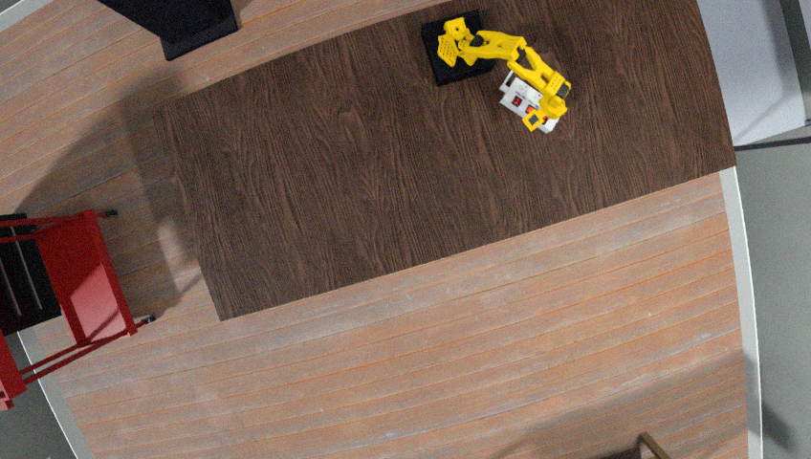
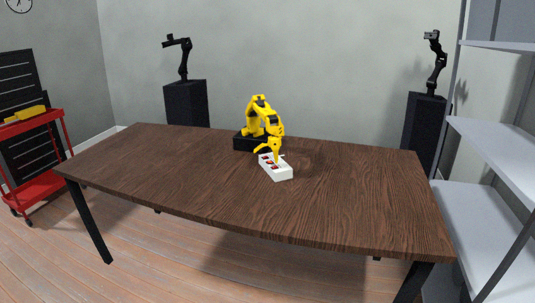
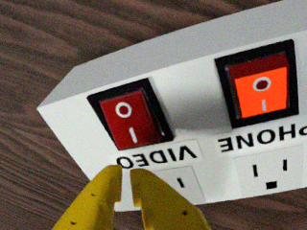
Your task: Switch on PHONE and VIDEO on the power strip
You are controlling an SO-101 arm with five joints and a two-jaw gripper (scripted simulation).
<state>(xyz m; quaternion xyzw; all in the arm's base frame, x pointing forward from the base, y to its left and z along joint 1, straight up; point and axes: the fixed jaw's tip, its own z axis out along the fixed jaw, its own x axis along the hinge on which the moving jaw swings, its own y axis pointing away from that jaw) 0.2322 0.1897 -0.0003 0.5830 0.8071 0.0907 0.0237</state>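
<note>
A white power strip (image 1: pixel 508 95) (image 2: pixel 281 173) (image 3: pixel 191 86) lies right way up on the dark wooden table (image 1: pixel 341 170) (image 2: pixel 180 176), close to the arm's black base (image 1: pixel 449 71) (image 2: pixel 243 142). In the wrist view the PHONE switch (image 3: pixel 259 86) glows bright orange. The VIDEO switch (image 3: pixel 130 117) is dark red and unlit. The third switch is out of the wrist view. My yellow gripper (image 3: pixel 127 182) (image 2: pixel 276 160) (image 1: pixel 535 119) is shut and empty, pointing down. Its tips are just over the strip's near edge, at the outlet below the VIDEO label.
A red cart (image 1: pixel 74 273) (image 2: pixel 26 149) stands off the table's left end. Grey shelving (image 2: pixel 487 157) stands on the right. Two black pedestals (image 2: pixel 186 101) (image 2: pixel 422 124) with dark arms stand by the back wall.
</note>
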